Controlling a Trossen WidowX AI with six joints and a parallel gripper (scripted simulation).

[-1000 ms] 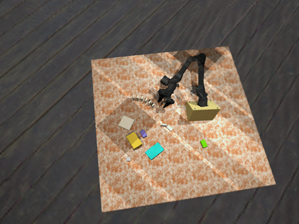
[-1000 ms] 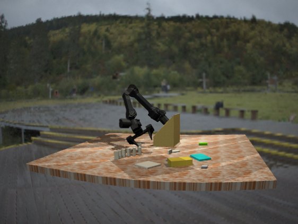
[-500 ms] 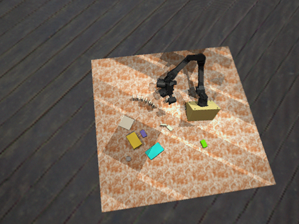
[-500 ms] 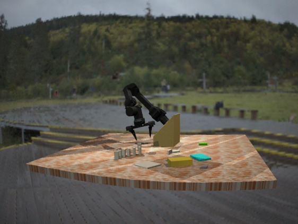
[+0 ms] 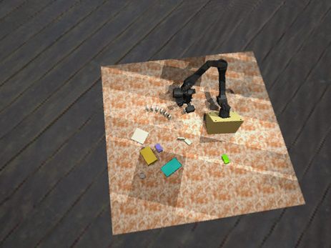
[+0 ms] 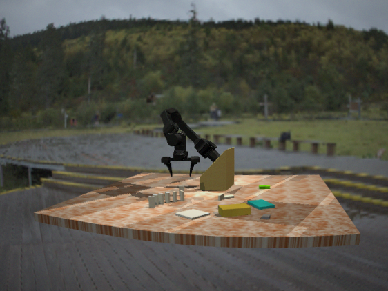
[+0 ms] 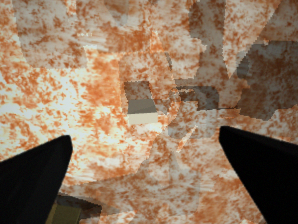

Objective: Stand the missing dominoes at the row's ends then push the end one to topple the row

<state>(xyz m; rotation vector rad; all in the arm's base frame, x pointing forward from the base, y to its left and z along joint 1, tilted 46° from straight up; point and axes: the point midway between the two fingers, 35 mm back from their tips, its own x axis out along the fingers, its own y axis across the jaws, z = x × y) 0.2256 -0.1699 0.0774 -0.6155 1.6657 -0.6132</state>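
A row of several small grey dominoes (image 5: 158, 110) (image 6: 167, 197) stands on the orange-patterned table (image 5: 241, 187) (image 6: 311, 207). My gripper (image 5: 186, 106) (image 6: 180, 174) (image 7: 147, 137) is open and empty. It hangs fingers-down well above the table, past the row's end nearest the arm's base. In the wrist view one standing domino (image 7: 142, 118) shows from above, right below the gap between the fingers and apart from them. Two loose dominoes (image 5: 181, 138) (image 5: 188, 141) (image 6: 221, 197) lie flat in front of the base.
The arm stands on a tan block (image 5: 223, 123) (image 6: 219, 172). Near the front lie a white tile (image 5: 139, 136) (image 6: 192, 214), a yellow block (image 5: 148, 155) (image 6: 234, 209), a teal slab (image 5: 170, 167) (image 6: 261, 204), a purple piece (image 5: 158, 147), a green piece (image 5: 225, 159) (image 6: 264, 187) and a small grey piece (image 5: 141, 176).
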